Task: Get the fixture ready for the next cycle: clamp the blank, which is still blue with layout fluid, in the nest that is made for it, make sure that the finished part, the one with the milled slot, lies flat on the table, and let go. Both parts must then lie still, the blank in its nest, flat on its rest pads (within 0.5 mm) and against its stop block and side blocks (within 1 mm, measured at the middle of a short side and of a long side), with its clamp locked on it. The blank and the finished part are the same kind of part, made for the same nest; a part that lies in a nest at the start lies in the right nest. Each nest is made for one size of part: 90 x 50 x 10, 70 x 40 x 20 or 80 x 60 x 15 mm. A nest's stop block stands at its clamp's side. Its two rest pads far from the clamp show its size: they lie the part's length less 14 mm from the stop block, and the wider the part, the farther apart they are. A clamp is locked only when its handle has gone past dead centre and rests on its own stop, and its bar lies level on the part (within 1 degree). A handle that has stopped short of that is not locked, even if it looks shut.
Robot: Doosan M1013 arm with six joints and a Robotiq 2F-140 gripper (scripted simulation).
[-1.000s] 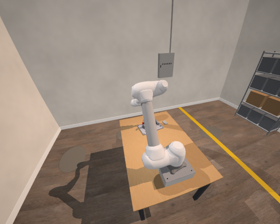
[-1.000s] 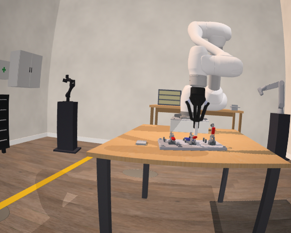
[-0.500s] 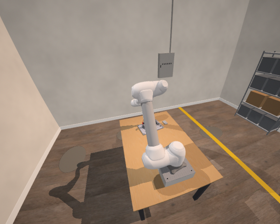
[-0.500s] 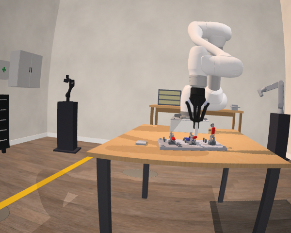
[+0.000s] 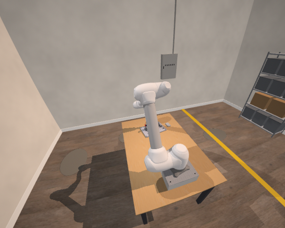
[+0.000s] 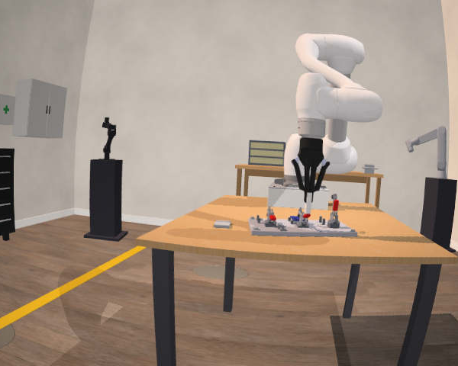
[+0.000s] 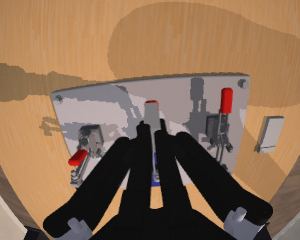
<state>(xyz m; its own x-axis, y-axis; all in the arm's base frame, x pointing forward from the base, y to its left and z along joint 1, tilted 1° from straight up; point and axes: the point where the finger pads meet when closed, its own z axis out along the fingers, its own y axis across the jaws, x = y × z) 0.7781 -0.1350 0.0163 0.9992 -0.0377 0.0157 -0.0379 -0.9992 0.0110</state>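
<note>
The grey fixture plate (image 6: 302,229) lies on the table and carries three toggle clamps with red handles. The blue blank (image 6: 294,217) sits in the middle nest, mostly hidden behind the clamp. In the wrist view only a sliver of blue (image 7: 154,176) shows between my fingers. My gripper (image 6: 308,207) is shut, points straight down, and its tips stand right above the middle clamp's lowered red handle (image 6: 306,215); I cannot tell whether they touch. The left clamp's handle (image 6: 272,217) is down. The right clamp's handle (image 6: 335,204) stands upright. The grey finished part (image 6: 222,223) lies flat on the table beside the plate.
The arm's base block (image 5: 180,175) stands at the near end of the table in the top view. In the wrist view the finished part (image 7: 270,134) lies just off the plate's right edge. A shelf rack (image 5: 270,93) stands far from the table.
</note>
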